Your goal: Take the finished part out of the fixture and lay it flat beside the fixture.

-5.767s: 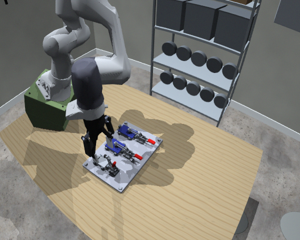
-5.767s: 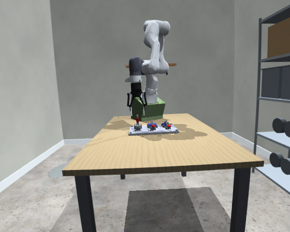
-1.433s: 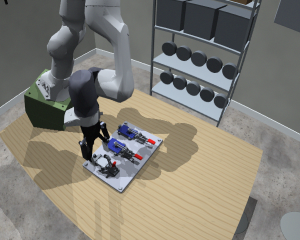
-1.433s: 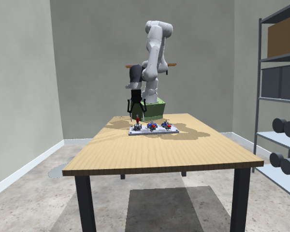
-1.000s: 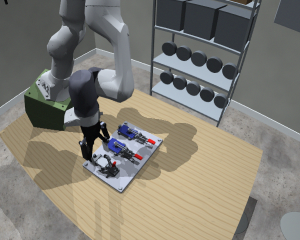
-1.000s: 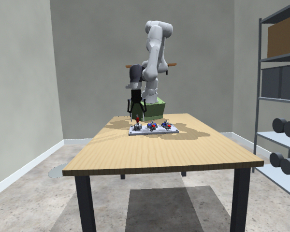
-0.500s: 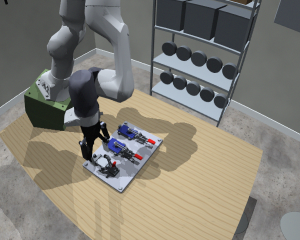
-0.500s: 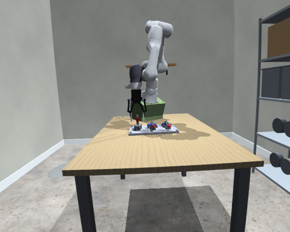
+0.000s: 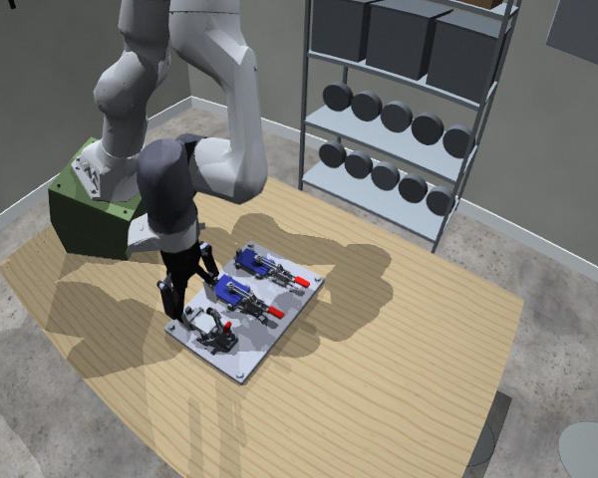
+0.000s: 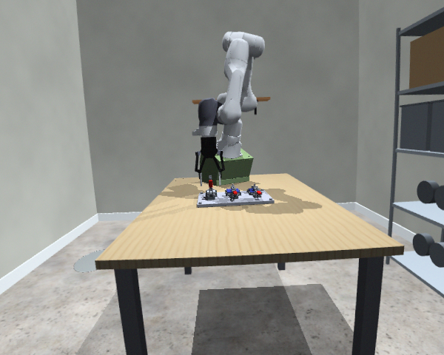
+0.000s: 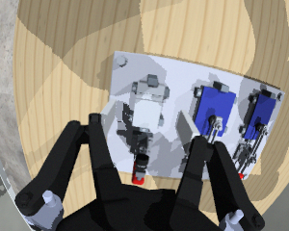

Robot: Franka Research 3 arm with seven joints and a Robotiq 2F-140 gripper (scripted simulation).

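Note:
The grey fixture plate [image 9: 243,310] lies on the wooden table. The pale finished part [image 9: 200,320] sits in its near-left station, and the toggle clamp [image 9: 221,332] there stands with its red handle raised. Two blue blanks [image 9: 250,258] [image 9: 230,289] lie under lowered clamps with red handles. My gripper [image 9: 188,293] is open and empty, pointing down just above the finished part, one finger on each side. In the wrist view the part [image 11: 146,114] lies between my fingers, with the blue blanks [image 11: 216,106] [image 11: 263,111] to its right. From the front my gripper [image 10: 209,171] hangs over the plate's left end [image 10: 234,198].
The green robot base [image 9: 91,216] stands at the table's back left corner. A metal shelf [image 9: 397,118] with dark discs and boxes stands beyond the table. The table edge runs close to the left of the fixture in the wrist view.

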